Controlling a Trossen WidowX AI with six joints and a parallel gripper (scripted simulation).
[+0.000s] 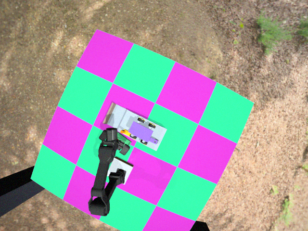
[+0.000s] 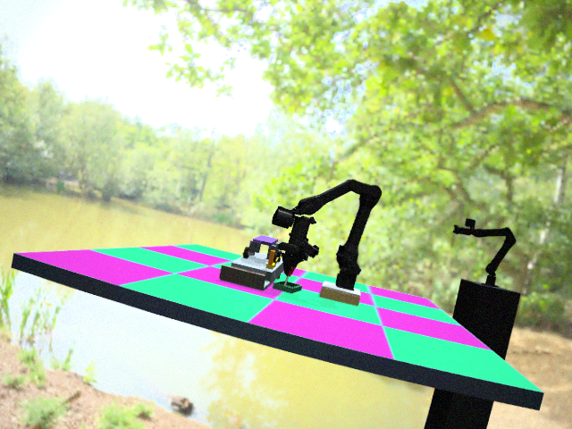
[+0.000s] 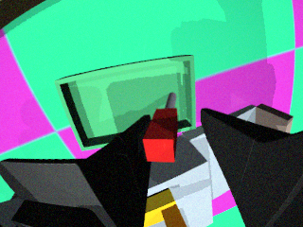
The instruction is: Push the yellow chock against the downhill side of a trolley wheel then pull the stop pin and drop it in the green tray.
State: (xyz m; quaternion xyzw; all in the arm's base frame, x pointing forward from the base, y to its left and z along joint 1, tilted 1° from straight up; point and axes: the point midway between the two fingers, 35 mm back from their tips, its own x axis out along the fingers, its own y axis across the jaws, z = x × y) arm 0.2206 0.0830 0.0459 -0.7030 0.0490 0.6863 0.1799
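Observation:
My gripper (image 3: 176,117) (image 2: 287,273) is open, low over the green tray (image 3: 125,69) (image 1: 125,139) (image 2: 279,287). The stop pin (image 3: 161,149) (image 2: 290,271) is between the parted fingers, its red head near the left finger and a gap on the right. Its grey shaft points down into the tray; whether it touches the floor I cannot tell. The purple trolley (image 1: 140,131) (image 2: 264,239) stands on the ramp (image 1: 115,116) (image 2: 242,275). The yellow chock (image 1: 123,131) (image 2: 271,258) (image 3: 158,215) is beside its near downhill wheel (image 1: 133,136); exact contact is unclear.
The arm's white base block (image 1: 128,171) (image 2: 339,293) stands beyond the tray from the ramp. The ramp's side is close beside the tray. Another black arm (image 2: 499,251) stands on a black pedestal (image 2: 487,309) beyond the table.

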